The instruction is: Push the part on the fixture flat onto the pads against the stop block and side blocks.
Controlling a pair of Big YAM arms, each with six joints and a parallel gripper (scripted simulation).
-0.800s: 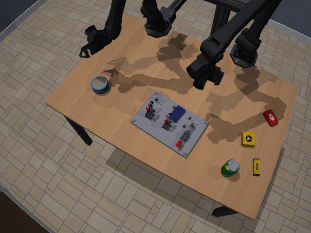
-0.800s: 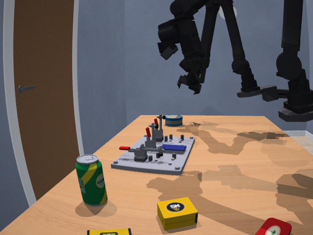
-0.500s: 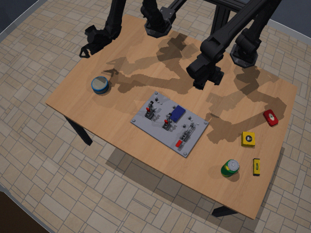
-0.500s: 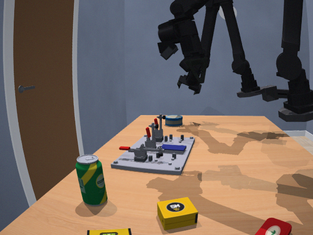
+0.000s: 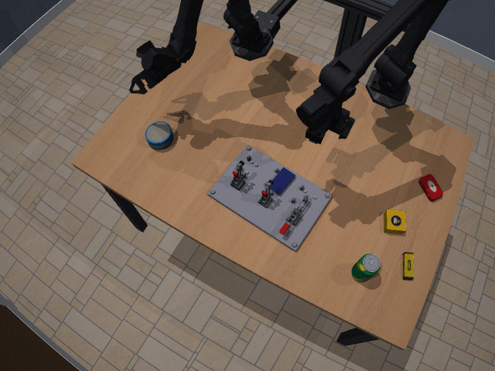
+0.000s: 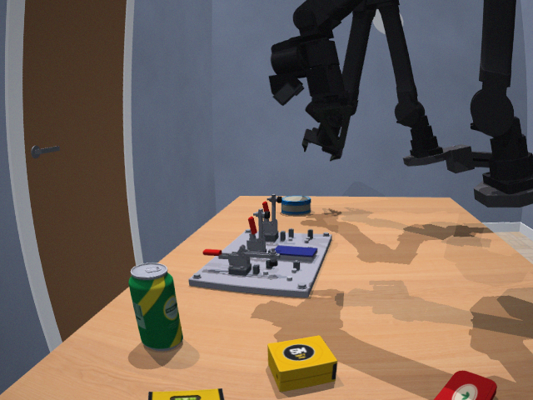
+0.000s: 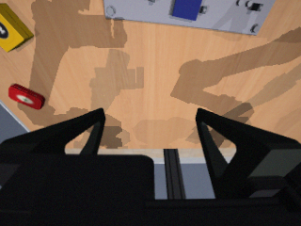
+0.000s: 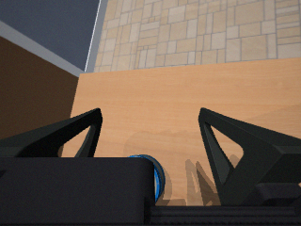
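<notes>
The blue flat part [image 5: 283, 180] lies on the grey fixture plate [image 5: 272, 196], on the side nearer the arm bases, beside small pins and blocks. It also shows in the exterior view [image 6: 296, 250] and at the top of the left wrist view [image 7: 187, 8]. Three toggle clamps with red handles [image 5: 238, 171] stand on the plate. I cannot tell whether the part touches the blocks. My left gripper [image 5: 329, 134] [image 7: 150, 113] hangs high above the table behind the fixture, open and empty. My right gripper [image 5: 138, 86] [image 8: 150, 113] is open and empty, off the far corner above the blue tin.
A blue round tin [image 5: 158, 134] sits near the right gripper's corner. At the other end of the table are a green can [image 5: 366, 267], a yellow box [image 5: 394, 220], a red tin [image 5: 430, 186] and a small yellow-black block [image 5: 407, 265].
</notes>
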